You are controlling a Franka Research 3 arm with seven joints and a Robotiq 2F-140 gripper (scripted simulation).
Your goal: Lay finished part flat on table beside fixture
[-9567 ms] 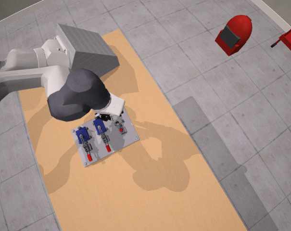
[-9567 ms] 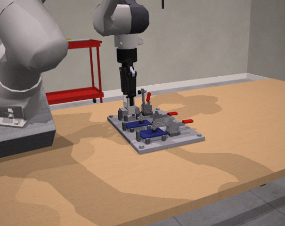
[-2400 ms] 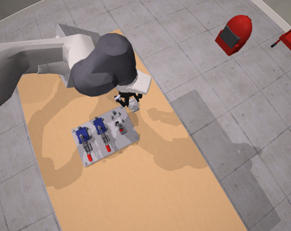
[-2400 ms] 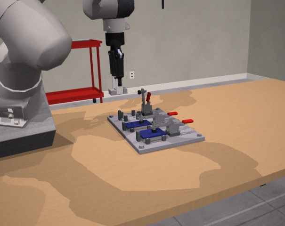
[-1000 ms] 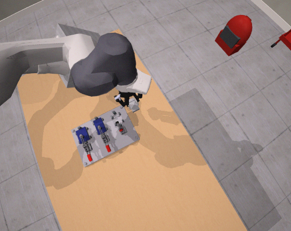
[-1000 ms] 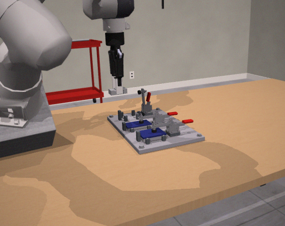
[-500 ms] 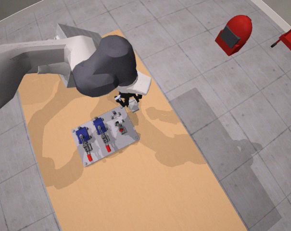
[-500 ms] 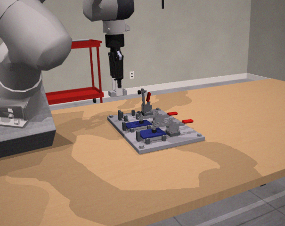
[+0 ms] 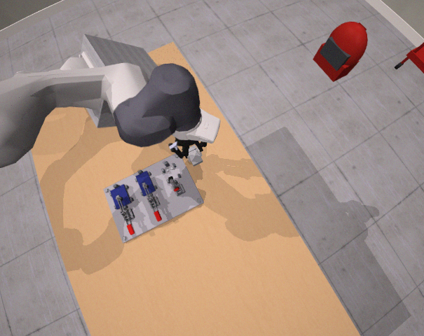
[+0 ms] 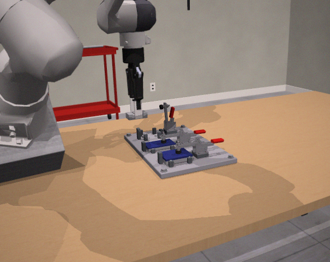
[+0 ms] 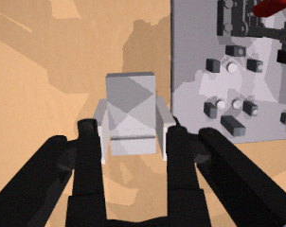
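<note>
The arm reaches out from its base [image 10: 7, 158] with the upper links folded high and the wrist [image 10: 132, 39] pointing straight down. The gripper [image 10: 136, 111] hangs vertically, fingers directed at the table. Both black fingers run parallel and are closed on the finished part [image 11: 132, 113], one finger against each of its side walls. The gripper [image 9: 190, 150] is mostly hidden beneath the dark wrist joint in the top view.
</note>
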